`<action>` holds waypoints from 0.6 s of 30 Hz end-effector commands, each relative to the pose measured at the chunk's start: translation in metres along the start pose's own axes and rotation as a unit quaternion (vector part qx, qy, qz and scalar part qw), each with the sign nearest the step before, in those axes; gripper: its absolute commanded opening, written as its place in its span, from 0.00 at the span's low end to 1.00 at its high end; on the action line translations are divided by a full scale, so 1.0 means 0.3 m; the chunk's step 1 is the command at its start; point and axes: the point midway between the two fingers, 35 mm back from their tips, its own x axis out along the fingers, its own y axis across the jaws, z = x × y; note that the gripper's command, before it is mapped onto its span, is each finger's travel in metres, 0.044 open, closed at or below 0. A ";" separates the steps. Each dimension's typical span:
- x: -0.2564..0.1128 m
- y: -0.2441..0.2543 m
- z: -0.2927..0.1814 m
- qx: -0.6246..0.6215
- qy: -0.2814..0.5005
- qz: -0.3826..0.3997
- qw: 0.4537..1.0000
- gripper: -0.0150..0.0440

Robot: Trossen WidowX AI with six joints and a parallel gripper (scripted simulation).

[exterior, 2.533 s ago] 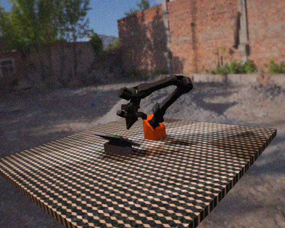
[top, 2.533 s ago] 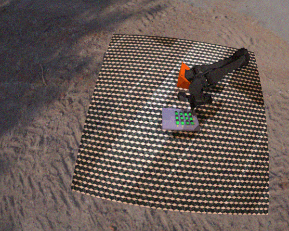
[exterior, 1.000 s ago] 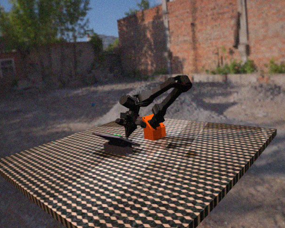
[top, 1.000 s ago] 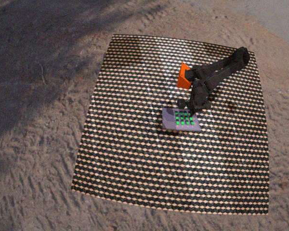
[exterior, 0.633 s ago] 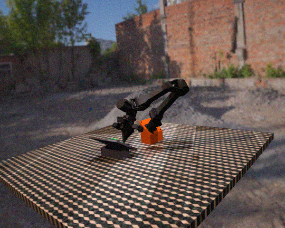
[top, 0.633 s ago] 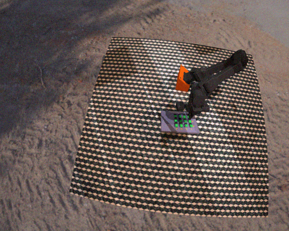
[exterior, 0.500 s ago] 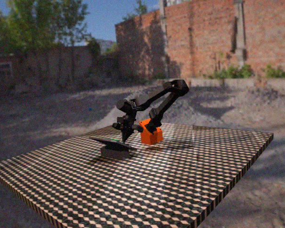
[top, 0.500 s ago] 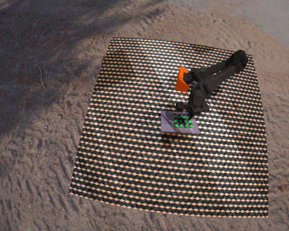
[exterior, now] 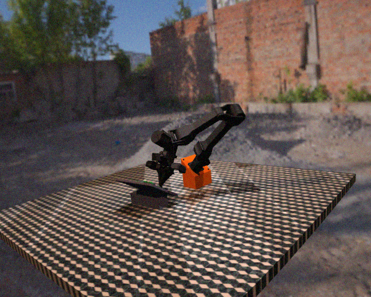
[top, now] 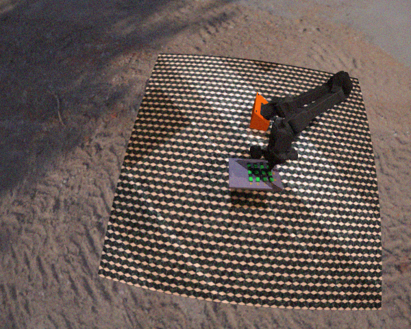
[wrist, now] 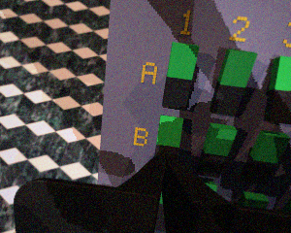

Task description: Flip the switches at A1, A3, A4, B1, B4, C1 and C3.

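Note:
The grey panel [top: 235, 178] [exterior: 149, 198] [wrist: 128, 44] is tilted on its stand and bears rows of green-topped switches. In the wrist view, switch A1 [wrist: 181, 61], switch A2 [wrist: 238, 69] and switch A3 [wrist: 287, 74] show long green faces with dark near ends. Switch B1 [wrist: 170, 131], switch B2 [wrist: 220, 139] and switch B3 [wrist: 270, 147] show shorter green faces. Row C is mostly hidden by the fingers; column 4 is out of the wrist view. My gripper [top: 270, 171] [exterior: 161, 185] [wrist: 164, 156] is shut and empty, its tips at the near end of B1. I cannot tell whether they touch it.
The orange arm mount [top: 259, 123] [exterior: 191, 181] stands on the patterned table [top: 198, 240] [exterior: 191, 249], on the arm's side of the panel. The arm's links rise above and beside it. The arm's shadow falls across part of the panel.

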 end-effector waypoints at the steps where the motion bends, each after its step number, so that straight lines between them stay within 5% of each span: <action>1: 0.004 -0.004 -0.003 0.004 0.001 -0.003 1.000 0.25; 18: 0.011 -0.004 -0.003 0.004 0.001 -0.003 1.000 0.25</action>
